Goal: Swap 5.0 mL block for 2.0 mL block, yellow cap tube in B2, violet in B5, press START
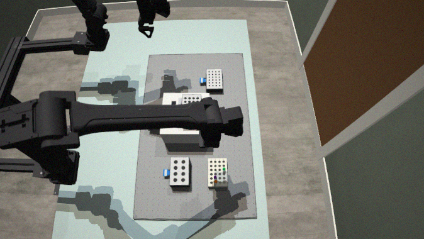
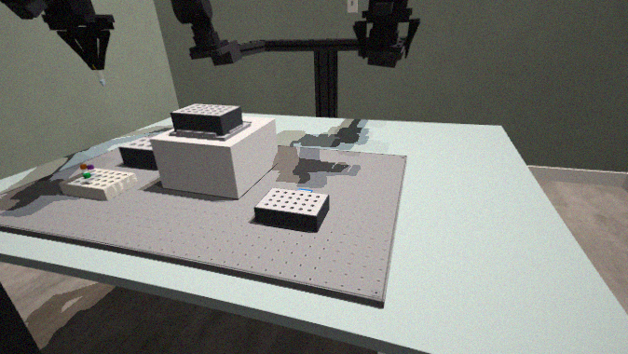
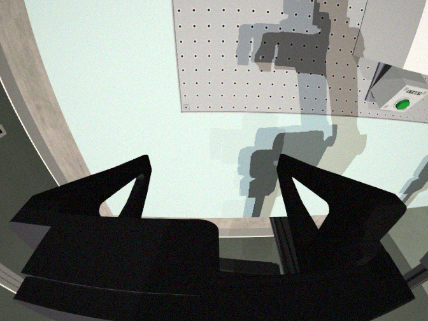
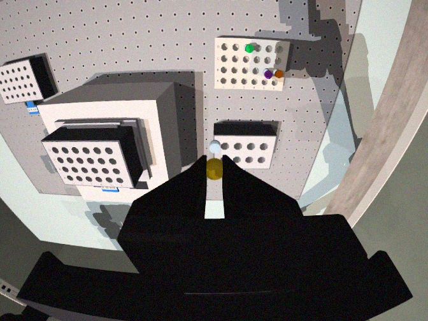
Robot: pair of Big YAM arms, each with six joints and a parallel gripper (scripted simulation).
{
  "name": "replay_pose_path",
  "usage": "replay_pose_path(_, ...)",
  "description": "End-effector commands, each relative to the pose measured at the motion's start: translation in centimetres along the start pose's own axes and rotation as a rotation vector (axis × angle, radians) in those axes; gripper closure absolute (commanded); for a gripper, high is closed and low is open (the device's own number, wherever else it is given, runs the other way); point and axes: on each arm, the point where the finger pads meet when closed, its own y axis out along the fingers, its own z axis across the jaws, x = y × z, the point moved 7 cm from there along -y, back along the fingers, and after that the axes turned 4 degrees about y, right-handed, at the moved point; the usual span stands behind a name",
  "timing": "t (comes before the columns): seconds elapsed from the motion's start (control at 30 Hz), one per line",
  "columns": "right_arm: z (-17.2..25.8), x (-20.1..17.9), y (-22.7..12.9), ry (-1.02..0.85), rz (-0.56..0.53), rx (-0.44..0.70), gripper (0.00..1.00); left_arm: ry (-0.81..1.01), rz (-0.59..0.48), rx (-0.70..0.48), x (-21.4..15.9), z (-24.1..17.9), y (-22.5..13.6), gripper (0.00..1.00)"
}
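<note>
Right wrist view: yellow-capped tube [image 4: 214,169] [image 2: 102,82] pinched in right claw [image 4: 214,162] [image 2: 99,69], mid-frame; left claw [image 3: 213,162] [image 2: 386,53] [image 1: 146,31] spread. Carry high to mounted block [image 4: 131,148] [image 2: 205,122] [image 1: 191,95], lower left, straighten up, then ease down B2, no rush.

Top view: a flat brown panel [image 1: 368,63] with straight pale-grey edging occupies the upper right. Exterior view: a small, pale rectangular plate [image 2: 352,6] appears at the upper edge, right of centre.

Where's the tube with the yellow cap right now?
In the right wrist view, the yellow-capped tube is centered, between the right gripper's fingertips, above the bench.
</note>
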Motion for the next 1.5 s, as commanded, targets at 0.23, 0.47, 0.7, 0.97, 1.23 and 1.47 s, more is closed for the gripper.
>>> replay_pose_path(0.23,3.8,-1.0,0.0,0.039,-0.017,0.005,0.91,-0.029,-0.032,0.009,0.6,0.5,-0.6,0.0)
replay_pose_path(0.47,8.5,-3.8,1.4,0.007,0.013,-0.002,0.91,-0.028,-0.03,0.009,0.6,0.5,-0.6,0.0)
replay_pose_path(0.7,11.3,-4.7,1.1,0.029,0.022,-0.013,0.91,-0.028,-0.028,0.009,0.5,0.5,-0.5,0.0)
replay_pose_path(0.97,13.7,-5.2,-0.4,0.034,-0.007,0.015,0.91,-0.027,-0.026,0.008,0.5,0.5,-0.5,0.0)
replay_pose_path(1.23,18.6,-7.7,0.4,0.024,0.006,0.004,0.91,-0.029,-0.042,0.01,1.2,0.7,-1.0,0.0)
replay_pose_path(1.47,19.1,-8.1,0.7,0.038,0.011,-0.015,0.91,-0.03,-0.055,0.012,1.7,0.8,-1.4,0.0)
